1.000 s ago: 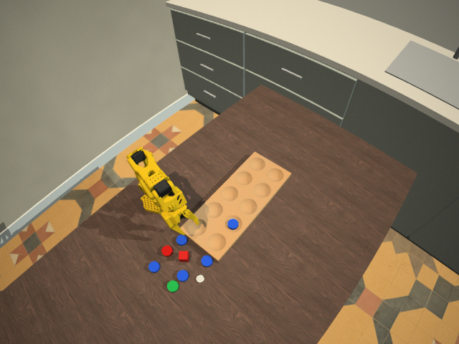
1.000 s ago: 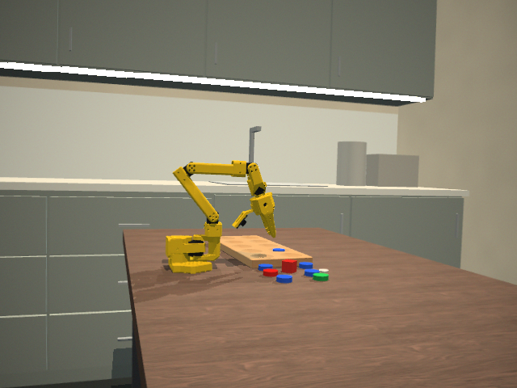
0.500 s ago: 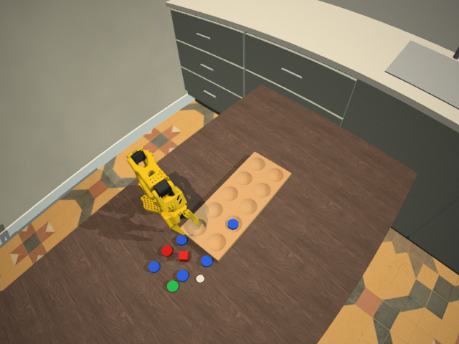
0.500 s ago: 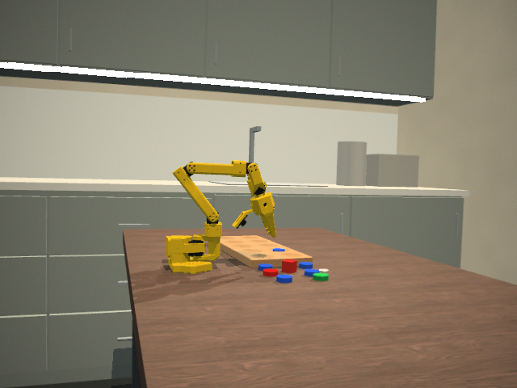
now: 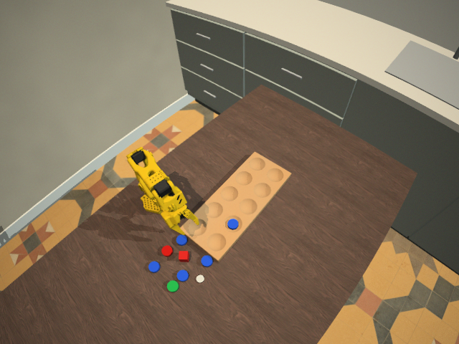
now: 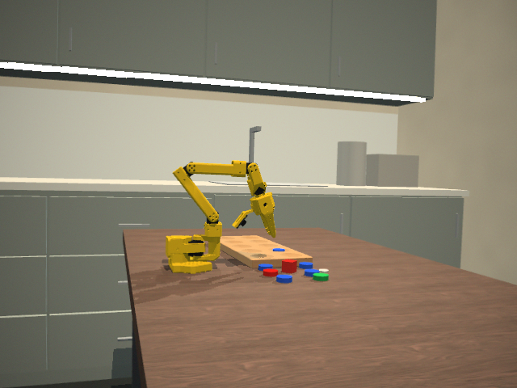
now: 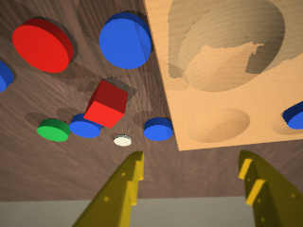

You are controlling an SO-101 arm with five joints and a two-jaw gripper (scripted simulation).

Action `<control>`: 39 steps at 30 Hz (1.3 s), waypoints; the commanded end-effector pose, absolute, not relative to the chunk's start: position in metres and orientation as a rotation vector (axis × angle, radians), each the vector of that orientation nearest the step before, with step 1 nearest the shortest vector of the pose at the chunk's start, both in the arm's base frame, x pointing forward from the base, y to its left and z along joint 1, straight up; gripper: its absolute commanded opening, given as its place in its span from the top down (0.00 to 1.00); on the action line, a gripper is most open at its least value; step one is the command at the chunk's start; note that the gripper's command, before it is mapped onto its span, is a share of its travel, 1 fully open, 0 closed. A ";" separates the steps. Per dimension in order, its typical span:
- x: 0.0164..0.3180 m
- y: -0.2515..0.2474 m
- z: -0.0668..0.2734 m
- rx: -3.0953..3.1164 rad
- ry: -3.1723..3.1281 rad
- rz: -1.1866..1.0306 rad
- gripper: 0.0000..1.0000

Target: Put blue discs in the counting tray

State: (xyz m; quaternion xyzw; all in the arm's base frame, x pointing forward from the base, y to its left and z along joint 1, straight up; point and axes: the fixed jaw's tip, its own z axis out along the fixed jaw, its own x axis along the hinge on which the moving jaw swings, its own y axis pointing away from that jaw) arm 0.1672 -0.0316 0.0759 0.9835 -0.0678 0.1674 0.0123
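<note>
Claw apart and holding nothing, one blue disc in the tray

From left to right in the top view, the yellow arm comes first, with hard, angular links and black motors. Its upper section runs nearly level, then the wrist bends steeply down. The claw hangs above the near end of the tray, tips partly spread, touching nothing.

Next come the loose pieces, on dark, streaky wood grain: a flat blue disc, a red disc, a green disc, a second blue disc near the tray, a third blue disc, a sharp-edged red cube, a small white disc and a fourth blue disc just beside the tray's corner.

Rightmost, the tray is a pale tan, fine-grained slab with ten rounded hollows in two rows. One hollow holds a blue disc; the other nine are bare, so four more are needed.

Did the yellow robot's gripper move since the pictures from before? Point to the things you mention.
No, not that I can see. In the top view, the gripper [image 5: 191,228] [image 6: 273,236] [image 7: 191,153] is beside the same end pocket of the counting tray [image 5: 237,211] [image 6: 280,256] [image 7: 168,100] as before.
</note>
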 end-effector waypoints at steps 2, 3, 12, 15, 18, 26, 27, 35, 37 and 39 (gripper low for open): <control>0.170 -0.078 0.044 3.088 0.222 0.491 0.74; 0.170 -0.078 0.044 3.088 0.222 0.491 0.75; 0.170 -0.078 0.044 3.088 0.222 0.491 0.83; 0.170 -0.078 0.044 3.088 0.222 0.491 0.88; 0.170 -0.078 0.044 3.088 0.222 0.491 0.93; 0.170 -0.078 0.044 3.088 0.222 0.491 0.99; 0.170 -0.078 0.044 3.088 0.222 0.491 0.99; 0.170 -0.078 0.044 3.088 0.222 0.491 1.00; 0.170 -0.078 0.044 3.088 0.222 0.491 1.00; 0.170 -0.078 0.044 3.088 0.222 0.491 1.00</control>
